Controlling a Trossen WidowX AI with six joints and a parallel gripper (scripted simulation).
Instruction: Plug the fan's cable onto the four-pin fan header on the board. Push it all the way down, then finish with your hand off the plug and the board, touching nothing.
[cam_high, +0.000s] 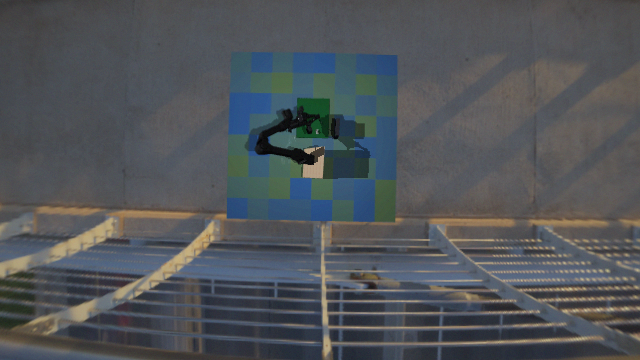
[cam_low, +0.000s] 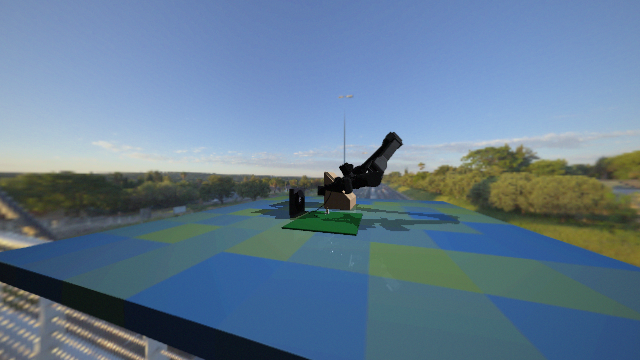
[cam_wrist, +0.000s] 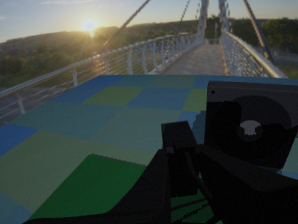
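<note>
Gripper (cam_high: 314, 119) (cam_low: 326, 190) (cam_wrist: 180, 153): pinching the black plug (cam_wrist: 176, 134), raised above the green board (cam_high: 313, 106) (cam_low: 340, 226) (cam_wrist: 95, 185). Plug not seated. Cable (cam_wrist: 191, 172) hangs beneath the fingers. Small pale header (cam_high: 317, 131) (cam_low: 327, 212): on the board, below the gripper. Fan (cam_high: 336, 128) (cam_low: 297, 202) (cam_wrist: 250, 125): upright beyond the fingertips, apart from them. Tan block (cam_high: 313, 171) (cam_low: 341, 201): farther out, under the arm's base end.

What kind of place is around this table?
Probably a footbridge outdoors: the wrist view shows a walkway between white railings, with low sun over wooded hills.
</note>
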